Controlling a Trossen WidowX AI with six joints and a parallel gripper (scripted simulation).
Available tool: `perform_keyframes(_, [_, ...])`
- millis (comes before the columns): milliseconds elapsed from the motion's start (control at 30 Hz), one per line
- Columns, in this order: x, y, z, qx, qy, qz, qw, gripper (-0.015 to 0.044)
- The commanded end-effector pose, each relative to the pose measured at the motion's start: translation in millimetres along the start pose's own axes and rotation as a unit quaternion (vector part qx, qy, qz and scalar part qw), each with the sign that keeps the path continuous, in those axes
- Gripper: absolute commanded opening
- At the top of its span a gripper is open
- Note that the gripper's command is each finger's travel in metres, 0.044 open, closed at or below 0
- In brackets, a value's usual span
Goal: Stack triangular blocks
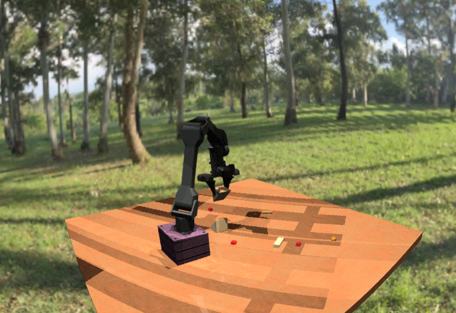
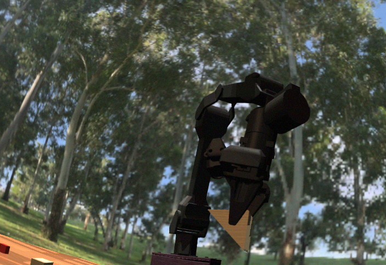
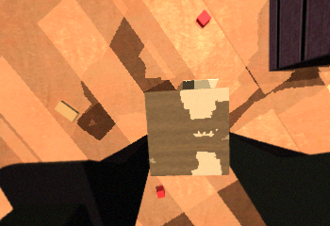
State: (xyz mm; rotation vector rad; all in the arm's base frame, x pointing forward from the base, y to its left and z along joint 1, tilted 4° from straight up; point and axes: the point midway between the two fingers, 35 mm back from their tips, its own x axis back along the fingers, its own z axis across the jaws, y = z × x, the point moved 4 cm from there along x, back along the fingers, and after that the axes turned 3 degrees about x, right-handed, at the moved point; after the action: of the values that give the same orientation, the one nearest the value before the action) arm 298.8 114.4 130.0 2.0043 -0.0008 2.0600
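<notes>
One triangular block [image 1: 221, 193] [image 2: 235, 226] [image 3: 173, 137] is held in the air, flat face up, its sloped face underneath. In the exterior view the slope runs down to a low point at the right. My gripper [image 1: 221, 191] [image 2: 242, 218] [image 3: 184, 136] is shut on it, one finger at each end. The other triangular block [image 1: 220, 225] [image 3: 206, 85] stands on the table, lower than the held block and apart from it. In the wrist view the held block hides most of it; only a pale strip shows beyond the top edge. Its slope direction is hard to tell.
Red cubes [image 1: 210, 208] [image 1: 233, 242] [image 1: 298, 244] lie around the standing block on the table [image 1: 376, 239]. A cream bar [image 1: 279, 242], a thin tan piece [image 1: 267, 212] [image 3: 66, 111] and a yellow cube [image 1: 333, 238] lie farther out. The purple arm base [image 1: 184, 247] [image 3: 309, 33] is close by.
</notes>
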Motion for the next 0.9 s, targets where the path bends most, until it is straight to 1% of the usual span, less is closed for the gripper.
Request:
perform_keyframes(0, [5.9, -12.5, -12.9, -0.008, 0.0, -0.001, 1.0, 0.0])
perform_keyframes(233, [14.9, -32.4, -36.8, -0.016, 0.002, -0.006, 1.0, 0.0])
perform_keyframes(367, [12.6, -33.7, -38.7, -0.017, 0.002, -0.007, 1.0, 0.0])
perform_keyframes(867, [-56.2, -17.9, -39.5, -0.016, 0.002, -0.008, 1.0, 0.0])
